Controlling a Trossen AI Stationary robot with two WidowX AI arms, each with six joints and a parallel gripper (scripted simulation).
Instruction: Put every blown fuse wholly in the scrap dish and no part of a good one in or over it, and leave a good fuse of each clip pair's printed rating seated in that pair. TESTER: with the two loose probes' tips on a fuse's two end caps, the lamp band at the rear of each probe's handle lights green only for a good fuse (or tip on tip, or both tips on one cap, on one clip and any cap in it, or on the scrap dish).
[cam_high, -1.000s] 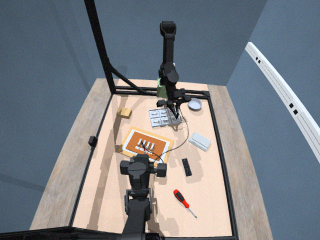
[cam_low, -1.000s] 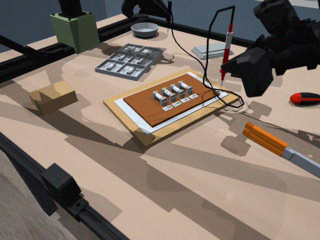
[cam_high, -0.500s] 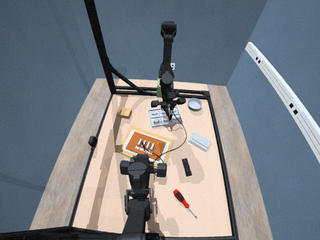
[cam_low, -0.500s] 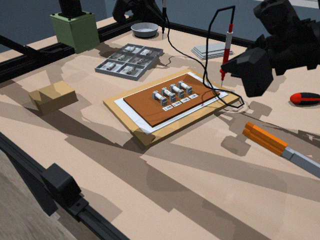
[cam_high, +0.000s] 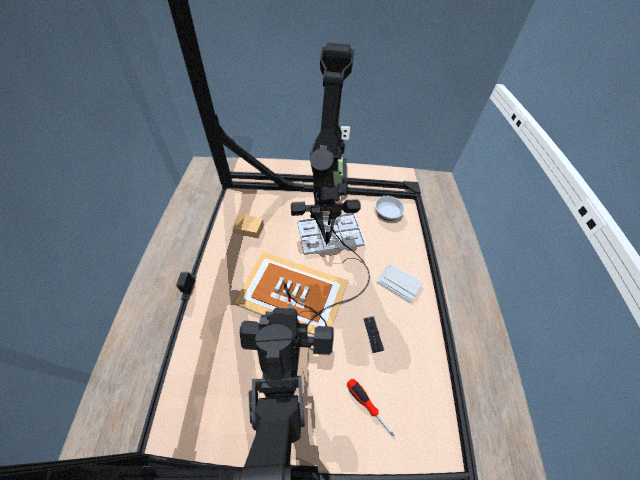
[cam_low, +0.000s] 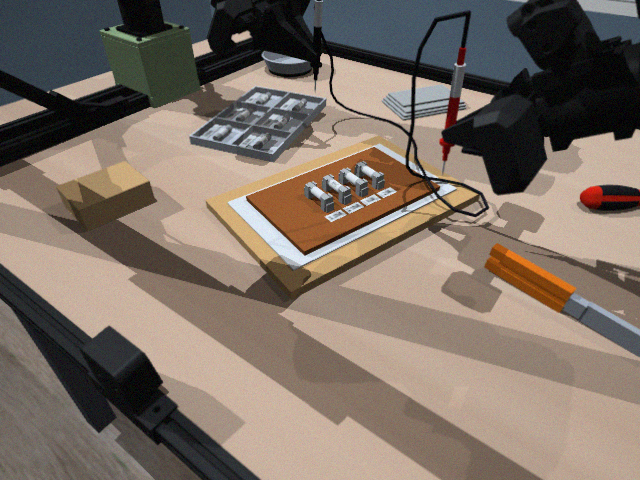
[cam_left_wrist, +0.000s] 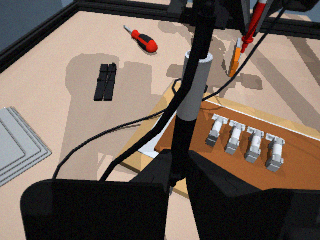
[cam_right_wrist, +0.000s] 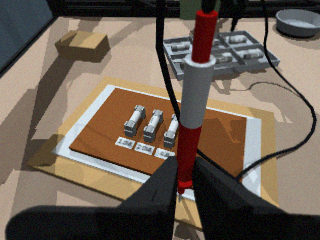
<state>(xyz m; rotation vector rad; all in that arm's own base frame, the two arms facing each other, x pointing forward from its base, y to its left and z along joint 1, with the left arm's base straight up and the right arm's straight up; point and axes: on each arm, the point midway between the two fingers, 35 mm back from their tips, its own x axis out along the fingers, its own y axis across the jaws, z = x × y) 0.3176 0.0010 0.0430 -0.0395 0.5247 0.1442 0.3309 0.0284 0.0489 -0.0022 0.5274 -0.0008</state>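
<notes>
The orange-brown board (cam_high: 320, 294) (cam_low: 289, 206) (cam_left_wrist: 200, 150) (cam_right_wrist: 100, 125) is my landmark: four clip pairs stand on it, each with a fuse (cam_high: 288, 286) (cam_low: 338, 184) (cam_left_wrist: 235, 137) (cam_right_wrist: 154, 122) seated, rating labels alongside. Beyond it, toward my left arm's base, lies the grey divided tray (cam_high: 361, 232) (cam_low: 232, 149) (cam_right_wrist: 225, 70), one loose fuse (cam_low: 222, 132) (cam_right_wrist: 181, 46) in each of six compartments. Farther from the board, past the tray, sits the scrap dish (cam_high: 389, 208) (cam_low: 286, 63) (cam_right_wrist: 299, 27), its inside plain grey.

My left gripper (cam_high: 326, 241) (cam_low: 316, 64) (cam_left_wrist: 177, 156) is clamped on the black probe (cam_low: 317, 15) (cam_left_wrist: 192, 95), nearly closed, above the tray; I can't tell whether its tip touches anything. My right gripper (cam_high: 289, 308) (cam_low: 447, 135) (cam_right_wrist: 183, 163) clamps the red probe (cam_high: 289, 298) (cam_low: 454, 98) (cam_right_wrist: 197, 95) just as narrowly, beside the board. Both lamp bands look pale, without green.
</notes>
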